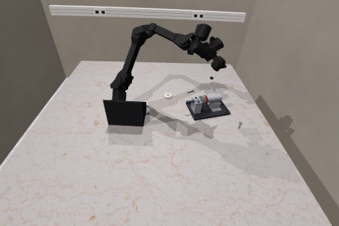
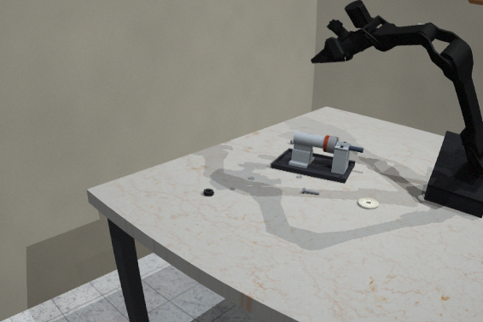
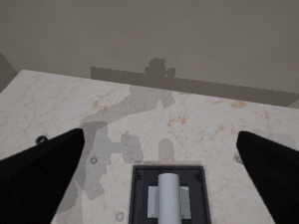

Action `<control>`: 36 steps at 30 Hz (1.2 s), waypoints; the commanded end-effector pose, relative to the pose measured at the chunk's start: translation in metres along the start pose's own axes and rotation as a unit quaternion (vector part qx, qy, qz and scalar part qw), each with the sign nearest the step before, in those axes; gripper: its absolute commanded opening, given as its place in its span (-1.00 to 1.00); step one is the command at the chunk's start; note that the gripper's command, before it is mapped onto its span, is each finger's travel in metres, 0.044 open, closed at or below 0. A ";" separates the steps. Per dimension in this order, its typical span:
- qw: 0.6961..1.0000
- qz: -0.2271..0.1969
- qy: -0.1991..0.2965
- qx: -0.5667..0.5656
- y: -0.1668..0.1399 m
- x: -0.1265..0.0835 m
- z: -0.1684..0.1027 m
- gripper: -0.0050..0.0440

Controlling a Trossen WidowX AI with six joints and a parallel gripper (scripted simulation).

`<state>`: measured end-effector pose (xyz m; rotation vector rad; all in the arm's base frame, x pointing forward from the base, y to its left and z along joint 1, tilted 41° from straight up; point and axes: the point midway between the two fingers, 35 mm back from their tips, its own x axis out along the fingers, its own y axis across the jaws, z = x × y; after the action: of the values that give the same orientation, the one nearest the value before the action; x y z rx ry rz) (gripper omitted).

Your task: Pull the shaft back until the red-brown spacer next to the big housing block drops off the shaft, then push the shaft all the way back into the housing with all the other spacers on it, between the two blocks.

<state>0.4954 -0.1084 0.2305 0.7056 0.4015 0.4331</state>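
Note:
The assembly sits on a dark baseplate (image 1: 208,110) on the marble table. The big grey housing block (image 1: 214,99) holds a pale cylinder, and the red-brown spacer (image 1: 206,99) sits on the shaft between it and the small block (image 1: 196,104). In the exterior view the spacer (image 2: 326,143) lies between the blocks and the dark shaft end (image 2: 356,149) sticks out past the small block. My gripper (image 1: 218,64) hangs high above and behind the assembly, open and empty. In the wrist view its fingers stand wide apart with the housing cylinder (image 3: 168,200) at the bottom edge.
A cream washer (image 1: 168,94) lies left of the assembly. Small screws (image 1: 190,91) (image 1: 239,124) lie beside it. A black ring (image 2: 208,192) lies near the table's far edge. The arm's black base (image 1: 124,113) stands at the left. Walls close in behind and to the right.

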 end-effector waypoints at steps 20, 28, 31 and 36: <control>0.968 -0.092 0.231 -0.031 -0.039 0.014 -0.086 1.00; 0.939 -0.088 0.329 -0.038 -0.037 0.004 -0.123 1.00; 0.925 -0.080 0.370 -0.039 -0.034 -0.002 -0.137 1.00; 0.897 -0.061 0.438 -0.030 -0.023 -0.016 -0.159 1.00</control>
<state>0.4182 -0.0505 0.1034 0.4154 1.2195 0.5841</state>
